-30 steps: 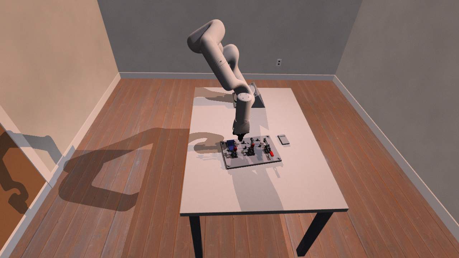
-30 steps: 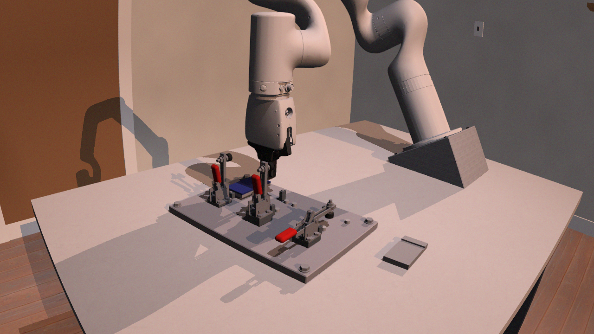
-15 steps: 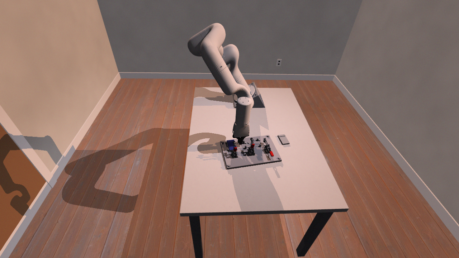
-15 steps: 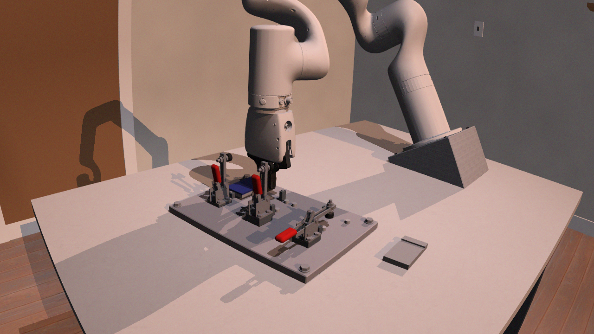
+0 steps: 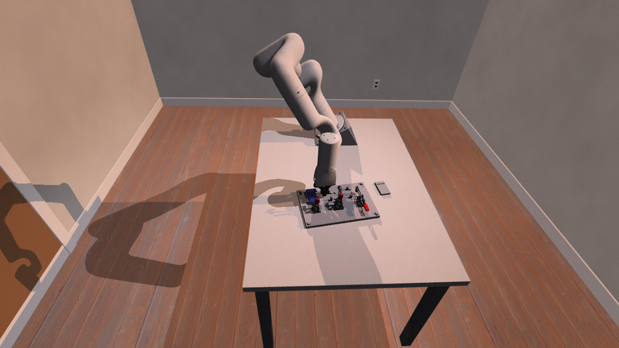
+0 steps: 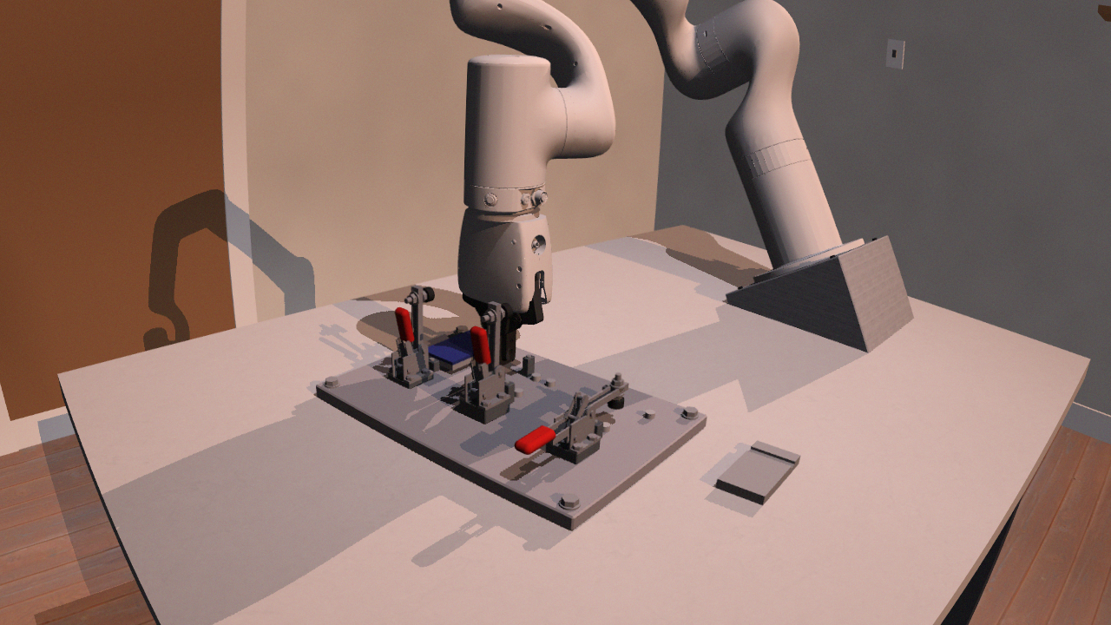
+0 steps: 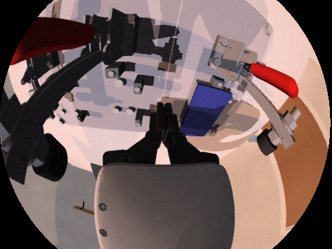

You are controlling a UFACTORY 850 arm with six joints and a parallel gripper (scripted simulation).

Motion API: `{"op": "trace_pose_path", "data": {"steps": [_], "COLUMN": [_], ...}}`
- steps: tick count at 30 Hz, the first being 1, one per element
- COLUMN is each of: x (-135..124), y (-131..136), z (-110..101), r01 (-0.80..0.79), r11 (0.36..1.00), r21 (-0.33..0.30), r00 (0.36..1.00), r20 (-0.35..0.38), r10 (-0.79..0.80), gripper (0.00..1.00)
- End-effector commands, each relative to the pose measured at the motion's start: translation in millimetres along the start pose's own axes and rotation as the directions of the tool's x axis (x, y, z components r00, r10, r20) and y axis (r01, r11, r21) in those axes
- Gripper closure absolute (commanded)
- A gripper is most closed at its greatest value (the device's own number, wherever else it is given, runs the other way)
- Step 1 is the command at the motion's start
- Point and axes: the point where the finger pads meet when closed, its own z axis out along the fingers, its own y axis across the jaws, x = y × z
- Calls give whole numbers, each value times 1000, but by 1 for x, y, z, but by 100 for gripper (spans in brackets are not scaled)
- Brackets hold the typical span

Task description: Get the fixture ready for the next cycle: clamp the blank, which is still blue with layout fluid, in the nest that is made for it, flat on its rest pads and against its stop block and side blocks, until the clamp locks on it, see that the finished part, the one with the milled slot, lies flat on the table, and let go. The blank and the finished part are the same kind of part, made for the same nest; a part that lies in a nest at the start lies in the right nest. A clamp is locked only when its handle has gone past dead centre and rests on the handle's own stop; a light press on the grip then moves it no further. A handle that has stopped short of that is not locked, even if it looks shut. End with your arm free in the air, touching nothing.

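"Looking down from the top view, where is the flat blue rectangular blank (image 5: pixel 311 195) (image 6: pixel 448 352) (image 7: pixel 207 108)?"

"At nine o'clock from the tips of the black two-fingered gripper (image 5: pixel 324 193) (image 6: pixel 509 358) (image 7: pixel 162 111), near them. It lies on the grey metal base plate (image 5: pixel 346 218) (image 6: pixel 372 404) (image 7: pixel 221 21). In the wrist view it's at three o'clock, just beside the tips. I can't tell whether they touch it, or whether it's fully down on its pads."

"And the fingers?"

"Closed narrow, nothing between them."

"What about the red-handled steel clamp beside the blank (image 5: pixel 314 201) (image 6: pixel 404 325) (image 7: pixel 275 79)?"

"Open: handle up, arm raised, so the blank isn't clamped. The middle red-handled clamp (image 5: pixel 341 197) (image 6: pixel 481 345) (image 7: pixel 55 36) has its arm up too. From above, it's at about four o'clock from the tips. The far red-handled clamp (image 5: pixel 366 207) (image 6: pixel 534 439) has its handle low and arm down."

"The grey slotted finished part (image 5: pixel 382 188) (image 6: pixel 758 470)?"

"Flat on the pale table (image 5: pixel 281 251) (image 6: pixel 854 528) (image 7: pixel 79 138), off the plate, at three o'clock from the gripper in the top view."
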Motion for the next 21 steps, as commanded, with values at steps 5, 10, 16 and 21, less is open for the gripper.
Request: {"op": "trace_pose_path", "data": {"steps": [5, 10, 16, 21], "x": [1, 2, 2, 2], "y": [0, 0, 0, 0], "z": [1, 3, 4, 4], "r01": [0, 0, 0, 0], "r11": [1000, 1000, 1000, 1000], "r21": [0, 0, 0, 0], "r00": [1000, 1000, 1000, 1000], "r20": [-2, -2, -2, -2], "r10": [0, 0, 0, 0], "gripper": [100, 100, 100, 100]}}
